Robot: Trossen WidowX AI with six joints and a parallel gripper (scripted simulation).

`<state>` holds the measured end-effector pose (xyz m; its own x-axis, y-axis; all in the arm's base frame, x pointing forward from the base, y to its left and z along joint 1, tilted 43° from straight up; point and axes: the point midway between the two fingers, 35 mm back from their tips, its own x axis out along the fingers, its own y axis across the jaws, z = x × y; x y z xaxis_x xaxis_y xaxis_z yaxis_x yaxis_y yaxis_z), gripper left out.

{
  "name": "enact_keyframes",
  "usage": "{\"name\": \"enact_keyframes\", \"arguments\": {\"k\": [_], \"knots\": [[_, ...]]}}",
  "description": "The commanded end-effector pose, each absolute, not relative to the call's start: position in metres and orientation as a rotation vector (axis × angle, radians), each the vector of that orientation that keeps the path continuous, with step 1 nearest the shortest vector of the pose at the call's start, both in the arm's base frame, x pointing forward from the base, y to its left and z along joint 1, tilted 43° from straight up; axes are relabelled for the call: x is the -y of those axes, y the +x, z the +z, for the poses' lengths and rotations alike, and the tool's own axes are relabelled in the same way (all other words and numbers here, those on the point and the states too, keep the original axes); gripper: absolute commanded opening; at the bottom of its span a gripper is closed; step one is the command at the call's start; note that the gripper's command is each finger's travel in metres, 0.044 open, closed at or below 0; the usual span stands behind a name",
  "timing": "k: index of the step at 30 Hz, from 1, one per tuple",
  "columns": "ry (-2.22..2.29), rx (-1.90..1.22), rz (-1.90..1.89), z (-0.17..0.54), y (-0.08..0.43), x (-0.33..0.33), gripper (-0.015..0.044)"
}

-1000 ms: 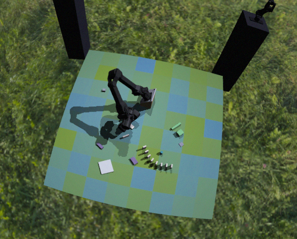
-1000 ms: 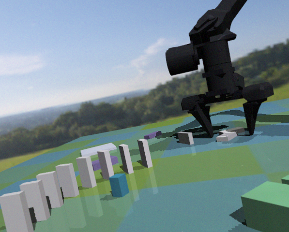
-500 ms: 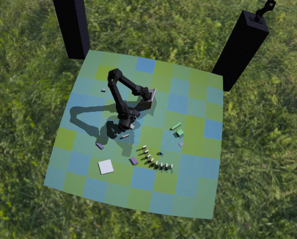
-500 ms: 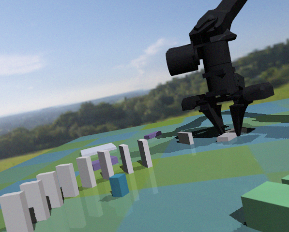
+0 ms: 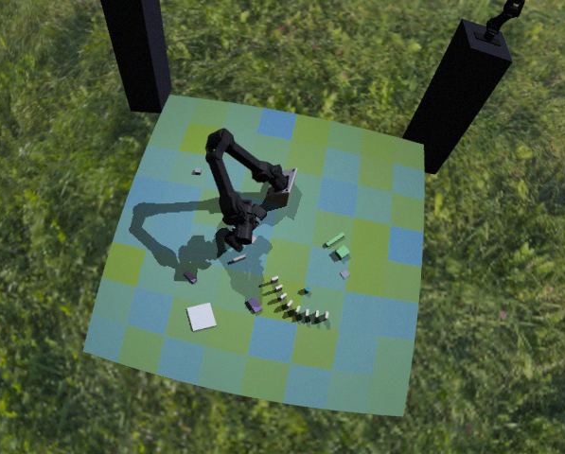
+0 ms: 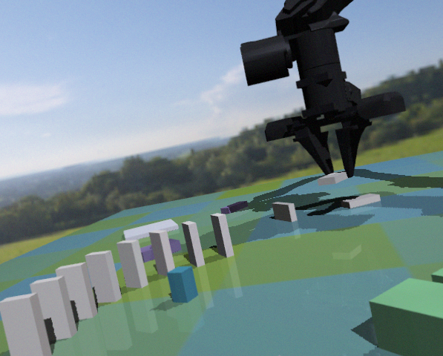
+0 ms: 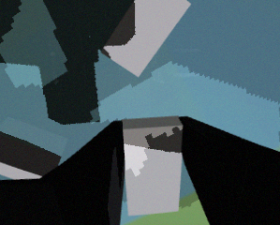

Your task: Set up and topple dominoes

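Note:
My gripper (image 6: 340, 175) (image 7: 150, 127) is shut on a white domino (image 6: 332, 179) (image 7: 154, 183), held a little above the table; the arm hides it in the top view. A second white domino (image 5: 254, 239) (image 6: 363, 200) (image 7: 151, 39) lies flat close by. A third (image 5: 237, 259) (image 6: 283, 211) lies on its long edge between the gripper and the row, at the lower left in the wrist view. Several white dominoes stand upright in a curved row, from one end domino (image 5: 274, 279) (image 6: 222, 235) to the other end domino (image 5: 326, 315) (image 6: 24, 323).
A small blue block (image 5: 307, 289) (image 6: 182, 285) stands inside the row's curve. A purple block (image 5: 255, 305) and a white square tile (image 5: 202, 316) lie beyond the row's outer side. Another purple block (image 5: 189, 276) lies left. Green blocks (image 5: 342, 253) (image 5: 334, 239) and a grey piece (image 5: 344, 274) lie right.

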<state>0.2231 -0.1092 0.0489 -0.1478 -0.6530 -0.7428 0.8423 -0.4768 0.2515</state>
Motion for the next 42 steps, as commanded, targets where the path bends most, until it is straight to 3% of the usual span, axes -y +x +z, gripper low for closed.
{"name": "enact_keyframes", "arguments": {"k": [1, 14, 30, 42], "knots": [[1.031, -0.268, -1.806, 0.103, 0.233, 0.066, 0.0107], [1.006, -0.274, -1.804, 0.139, 0.229, 0.040, 0.0107], [-0.261, -1.479, -0.864, 0.066, 0.261, -0.048, 0.0107], [-0.847, -1.769, -0.231, 0.027, 0.260, -0.089, 0.0107]]}}
